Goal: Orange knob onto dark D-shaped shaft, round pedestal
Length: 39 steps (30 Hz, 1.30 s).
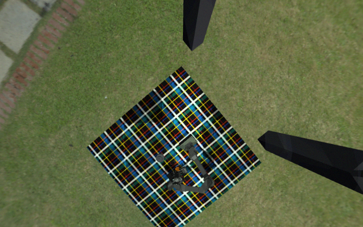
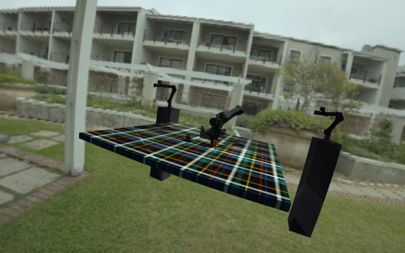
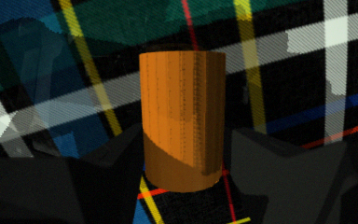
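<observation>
The orange knob (image 1: 177,169) (image 2: 216,143) (image 3: 183,112) is a ribbed cylinder at the tabletop, low under the wrist. My gripper (image 3: 181,129) is shut on it, with one dark finger against each side in the wrist view. The round grey pedestal (image 1: 159,157) (image 2: 187,138) stands on the table apart from the knob, up and to the left of it in the top view. Its dark shaft is a small stub at the middle; the shaft's flat side cannot be made out. The knob's hole is hidden in the wrist view.
The arm's base plate (image 1: 188,142) sits on the tartan table (image 1: 128,160) (image 2: 209,178), to the right of the pedestal in the top view. Two other dark arms stand on black pillars (image 2: 315,178) (image 2: 167,115) off the table's edges.
</observation>
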Each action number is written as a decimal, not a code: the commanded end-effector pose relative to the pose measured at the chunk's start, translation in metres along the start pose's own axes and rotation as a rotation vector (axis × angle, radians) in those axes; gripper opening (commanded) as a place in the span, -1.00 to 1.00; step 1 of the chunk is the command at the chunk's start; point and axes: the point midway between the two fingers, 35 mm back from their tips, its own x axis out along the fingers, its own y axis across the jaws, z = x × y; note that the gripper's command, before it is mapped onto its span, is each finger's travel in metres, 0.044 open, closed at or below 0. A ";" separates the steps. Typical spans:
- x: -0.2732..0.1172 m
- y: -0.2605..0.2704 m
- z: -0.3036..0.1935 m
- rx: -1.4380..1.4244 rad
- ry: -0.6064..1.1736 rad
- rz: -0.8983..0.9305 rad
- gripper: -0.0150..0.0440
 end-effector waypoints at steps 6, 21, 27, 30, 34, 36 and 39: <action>-0.005 0.000 0.009 -0.001 0.149 -0.002 0.11; -0.011 0.000 0.023 -0.002 0.374 -0.002 0.11; -0.012 0.000 0.029 -0.002 0.462 -0.002 0.11; -0.013 0.000 0.032 -0.002 0.506 -0.002 0.11; -0.013 0.000 0.036 -0.003 0.565 -0.002 0.11; -0.013 0.000 0.038 -0.003 0.594 -0.002 0.11; -0.013 0.000 0.041 -0.003 0.637 -0.002 0.11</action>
